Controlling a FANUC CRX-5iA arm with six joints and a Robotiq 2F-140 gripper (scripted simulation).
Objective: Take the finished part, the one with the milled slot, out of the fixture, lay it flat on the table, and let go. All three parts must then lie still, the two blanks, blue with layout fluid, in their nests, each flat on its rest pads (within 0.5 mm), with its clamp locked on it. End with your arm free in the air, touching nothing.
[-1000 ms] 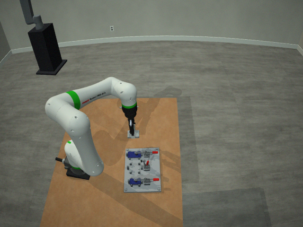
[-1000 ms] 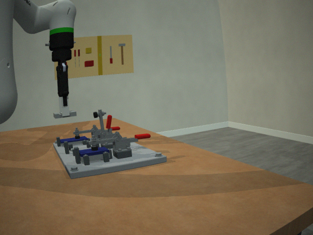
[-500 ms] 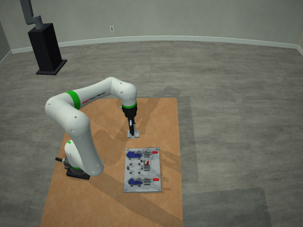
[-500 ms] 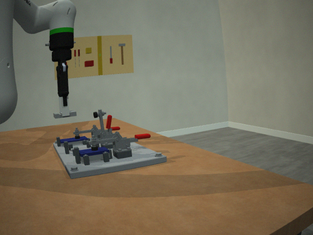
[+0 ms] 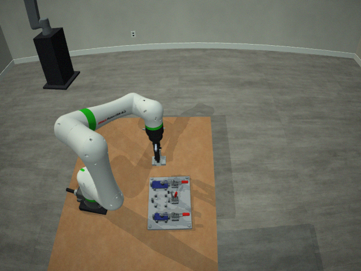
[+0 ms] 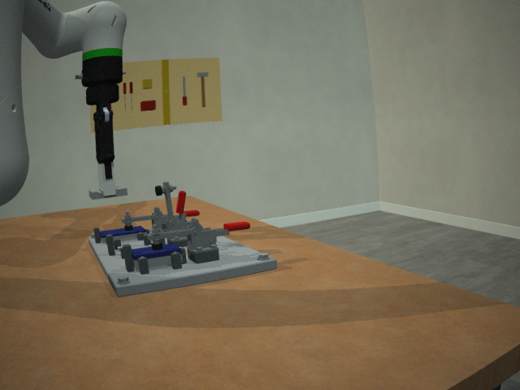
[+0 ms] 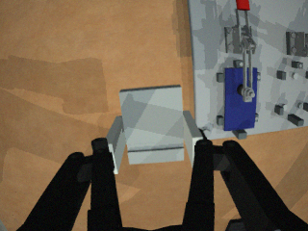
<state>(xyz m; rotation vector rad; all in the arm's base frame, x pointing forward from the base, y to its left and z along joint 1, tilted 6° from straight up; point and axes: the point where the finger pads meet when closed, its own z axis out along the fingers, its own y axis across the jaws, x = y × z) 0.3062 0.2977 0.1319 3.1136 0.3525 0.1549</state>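
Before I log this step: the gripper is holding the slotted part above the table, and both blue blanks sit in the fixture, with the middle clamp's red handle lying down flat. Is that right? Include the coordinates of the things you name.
Not quite: the middle clamp's red handle (image 5: 175, 194) (image 6: 180, 201) stands up, as the exterior view shows. The rest holds.

Top looks down from afar; exterior, seemingly nearer, shares its fixture (image 5: 170, 226) (image 6: 192, 280).

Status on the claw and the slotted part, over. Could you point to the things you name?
Claw (image 5: 157, 161) (image 6: 107, 184) (image 7: 153, 125) shut on finished part (image 5: 162, 160) (image 6: 121, 192) (image 7: 153, 115), held above table (image 5: 186, 136) (image 6: 293, 348) (image 7: 58, 43). Blanks (image 5: 159, 184) (image 6: 156, 251) (image 7: 233, 108) clamped in fixture (image 5: 154, 226) (image 6: 192, 279) (image 7: 208, 53). Nothing seen blocking the way down.
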